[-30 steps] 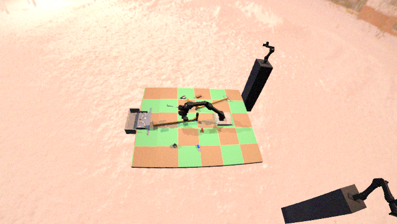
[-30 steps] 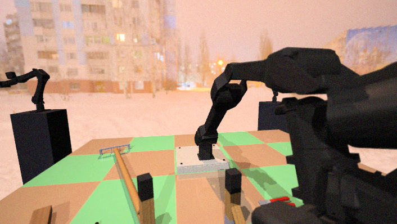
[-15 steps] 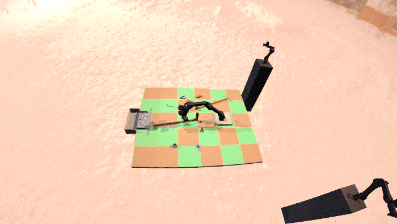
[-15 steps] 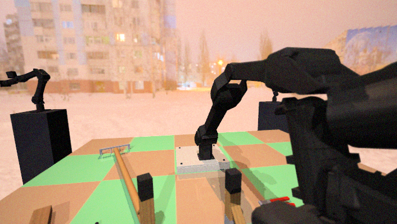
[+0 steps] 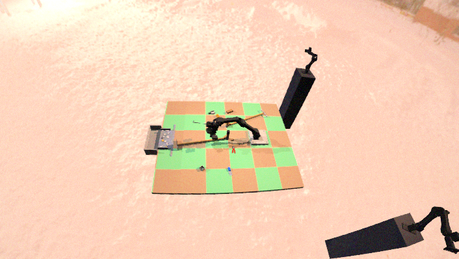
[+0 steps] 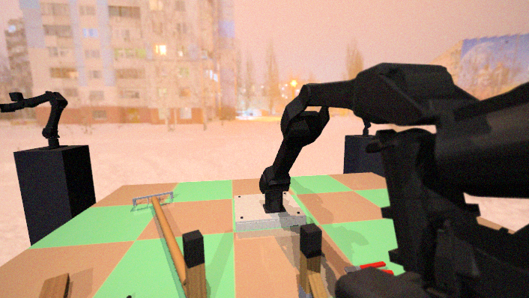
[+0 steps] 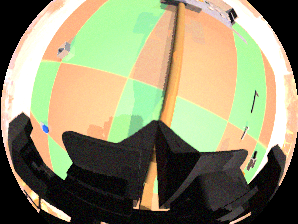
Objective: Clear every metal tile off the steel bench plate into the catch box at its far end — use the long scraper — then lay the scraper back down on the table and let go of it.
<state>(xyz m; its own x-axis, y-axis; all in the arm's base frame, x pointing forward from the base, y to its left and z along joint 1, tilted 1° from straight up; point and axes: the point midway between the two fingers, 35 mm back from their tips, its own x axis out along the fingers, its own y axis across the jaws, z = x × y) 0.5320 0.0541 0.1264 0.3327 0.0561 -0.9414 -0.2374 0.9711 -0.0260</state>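
Observation:
The steel bench plate (image 5: 171,136) is at the table's left end, with several small metal tiles (image 5: 168,133) on it. The catch box (image 5: 150,151) adjoins its far end. The long scraper (image 5: 198,141) (image 7: 175,65) has its blade end beside the plate's near edge. Its wooden handle runs back towards the robot base, to an upright grip (image 5: 227,134) (image 6: 310,241) with a black top. My gripper (image 5: 214,137) (image 7: 158,122) is shut with nothing visible between its fingertips. In the wrist view the handle passes beneath the fingers. Whether they touch it cannot be told.
A rake-like tool (image 5: 248,119) (image 6: 168,232) lies behind the arm. A brown block (image 5: 229,111) and a thin hooked rod (image 5: 199,122) are also at the back. Red-handled pliers (image 5: 233,150) (image 6: 372,265), a blue-handled tool (image 5: 229,169) and a small dark item (image 5: 201,168) lie towards the front.

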